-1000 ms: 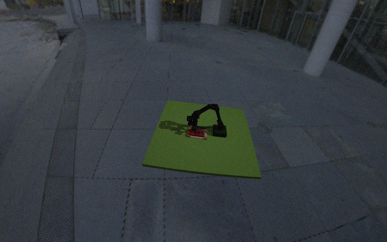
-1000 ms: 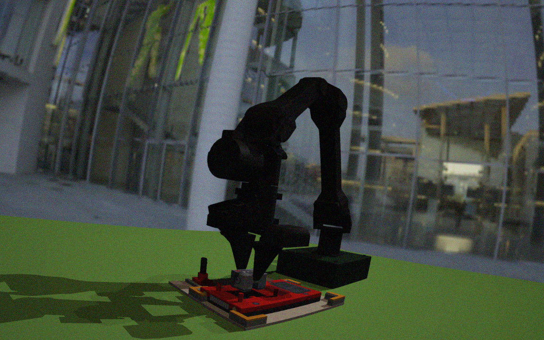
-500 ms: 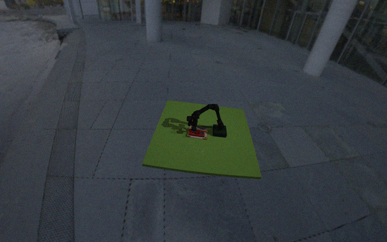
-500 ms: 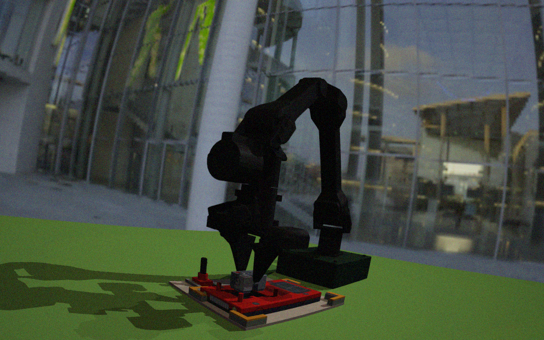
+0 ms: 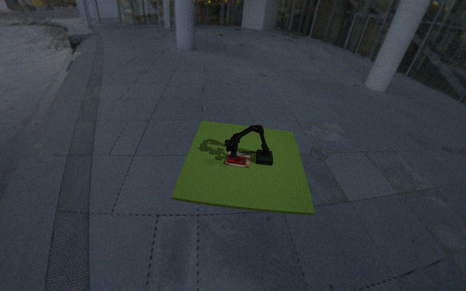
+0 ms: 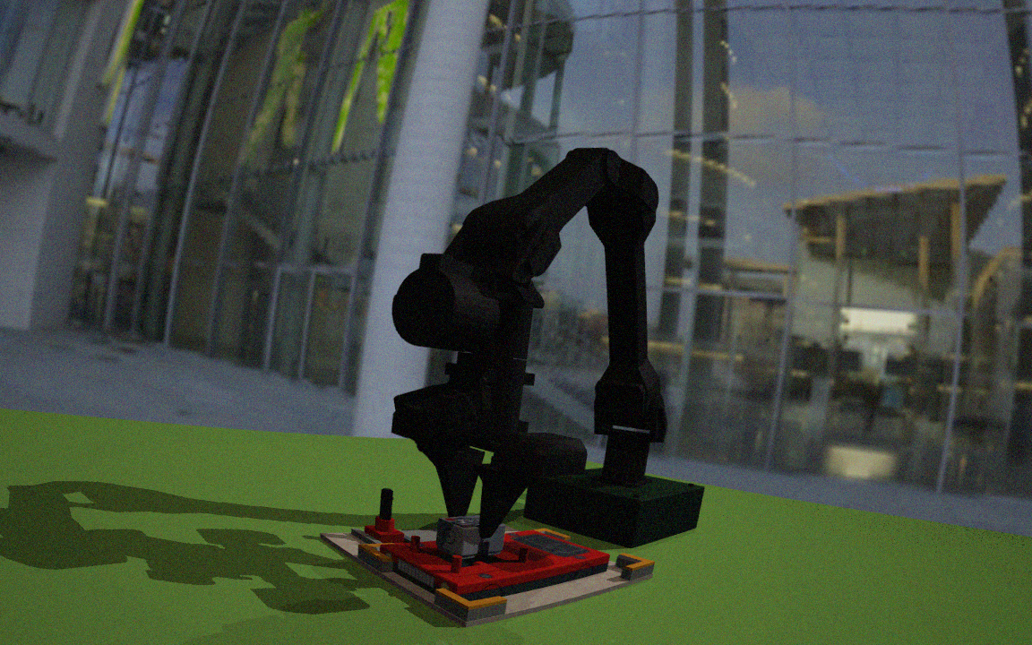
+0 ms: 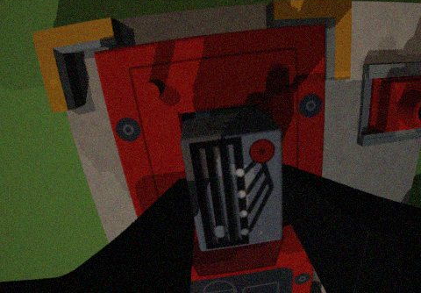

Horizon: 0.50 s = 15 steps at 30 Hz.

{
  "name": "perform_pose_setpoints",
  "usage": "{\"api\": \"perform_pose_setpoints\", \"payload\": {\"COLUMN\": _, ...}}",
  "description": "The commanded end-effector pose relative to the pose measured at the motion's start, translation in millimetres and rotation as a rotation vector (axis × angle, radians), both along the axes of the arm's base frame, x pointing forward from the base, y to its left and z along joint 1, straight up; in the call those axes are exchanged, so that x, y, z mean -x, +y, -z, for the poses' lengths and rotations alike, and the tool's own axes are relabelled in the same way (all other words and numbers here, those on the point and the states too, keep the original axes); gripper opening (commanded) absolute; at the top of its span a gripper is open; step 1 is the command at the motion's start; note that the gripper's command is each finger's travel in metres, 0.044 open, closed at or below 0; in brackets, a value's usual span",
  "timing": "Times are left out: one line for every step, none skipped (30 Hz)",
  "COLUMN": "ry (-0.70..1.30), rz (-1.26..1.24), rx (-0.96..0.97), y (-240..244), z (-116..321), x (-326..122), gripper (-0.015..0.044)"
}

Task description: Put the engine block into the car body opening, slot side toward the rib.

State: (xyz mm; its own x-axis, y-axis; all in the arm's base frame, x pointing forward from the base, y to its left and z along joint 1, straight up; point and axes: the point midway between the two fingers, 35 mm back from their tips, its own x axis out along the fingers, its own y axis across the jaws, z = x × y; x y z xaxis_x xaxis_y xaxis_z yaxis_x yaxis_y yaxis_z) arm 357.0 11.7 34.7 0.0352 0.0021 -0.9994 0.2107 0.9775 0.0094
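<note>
The grey engine block (image 6: 455,536) (image 7: 263,205) is upright between the fingers of my gripper (image 6: 473,525) (image 7: 233,182), which is shut on it. In the wrist view its top shows dark slats and a red disc. The block is at the opening of the red car body (image 6: 560,561) (image 7: 228,87) (image 5: 231,162), and much of it stands above the body's top surface. The block covers most of the opening. The rib and the block's slot side are hidden, and I cannot tell how deep its lower end sits.
The car body lies on a pale board (image 6: 539,598) (image 7: 88,153) between orange-topped corner brackets (image 6: 471,601) (image 7: 72,31). Short red pegs (image 6: 456,563) rise from the body near the block. A red piece with a black upright stick (image 6: 385,505) stands on the board. The arm's dark base (image 6: 615,509) (image 5: 264,157) is behind.
</note>
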Motion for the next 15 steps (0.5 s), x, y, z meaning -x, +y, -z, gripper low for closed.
{"api": "perform_pose_setpoints", "payload": {"ry": 0.003, "rz": 0.002, "rx": 0.003, "y": -0.4, "z": 1.9, "x": 0.7, "gripper": 0.0160}}
{"api": "perform_pose_setpoints", "payload": {"ry": 0.003, "rz": 0.001, "rx": 0.003, "y": -0.4, "z": 2.1, "x": 0.7, "gripper": 0.0160}}
{"api": "perform_pose_setpoints", "payload": {"ry": 0.003, "rz": 0.001, "rx": 0.003, "y": -0.4, "z": 2.3, "x": 0.7, "gripper": 0.0160}}
{"api": "perform_pose_setpoints", "payload": {"ry": 0.003, "rz": 0.001, "rx": 0.003, "y": -0.4, "z": 2.5, "x": 0.7, "gripper": 0.0160}}
{"api": "perform_pose_setpoints", "payload": {"ry": 0.003, "rz": 0.001, "rx": 0.003, "y": -0.4, "z": 2.6, "x": 0.7, "gripper": 0.0160}}
{"api": "perform_pose_setpoints", "payload": {"ry": 0.003, "rz": 0.000, "rx": 0.003, "y": -0.4, "z": 2.8, "x": 0.7, "gripper": 0.0160}}
{"api": "perform_pose_setpoints", "payload": {"ry": 0.003, "rz": 0.000, "rx": 0.003, "y": -0.4, "z": 3.0, "x": 0.7, "gripper": 0.0160}}
{"api": "perform_pose_setpoints", "payload": {"ry": 0.003, "rz": 0.000, "rx": 0.003, "y": -0.4, "z": 3.2, "x": 0.7, "gripper": 0.0160}}
{"api": "perform_pose_setpoints", "payload": {"ry": 0.003, "rz": -0.001, "rx": 0.003, "y": -0.4, "z": 3.4, "x": 0.7, "gripper": 0.0160}}
{"api": "perform_pose_setpoints", "payload": {"ry": 0.003, "rz": -0.001, "rx": 0.003, "y": -0.4, "z": 3.5, "x": 0.7, "gripper": 0.0160}}
{"api": "perform_pose_setpoints", "payload": {"ry": 0.003, "rz": -0.001, "rx": 0.003, "y": -0.4, "z": 3.7, "x": 0.7, "gripper": 0.0160}}
{"api": "perform_pose_setpoints", "payload": {"ry": 0.003, "rz": -0.001, "rx": 0.003, "y": -0.4, "z": 3.9, "x": 0.7, "gripper": 0.0160}}
{"api": "perform_pose_setpoints", "payload": {"ry": 0.003, "rz": -0.002, "rx": 0.003, "y": -0.4, "z": 4.1, "x": 0.6, "gripper": 0.0160}}
{"api": "perform_pose_setpoints", "payload": {"ry": 0.003, "rz": -0.002, "rx": 0.003, "y": -0.4, "z": 4.2, "x": 0.6, "gripper": 0.0160}}
{"api": "perform_pose_setpoints", "payload": {"ry": 0.003, "rz": -0.002, "rx": 0.003, "y": -0.4, "z": 4.4, "x": 0.6, "gripper": 0.0160}}
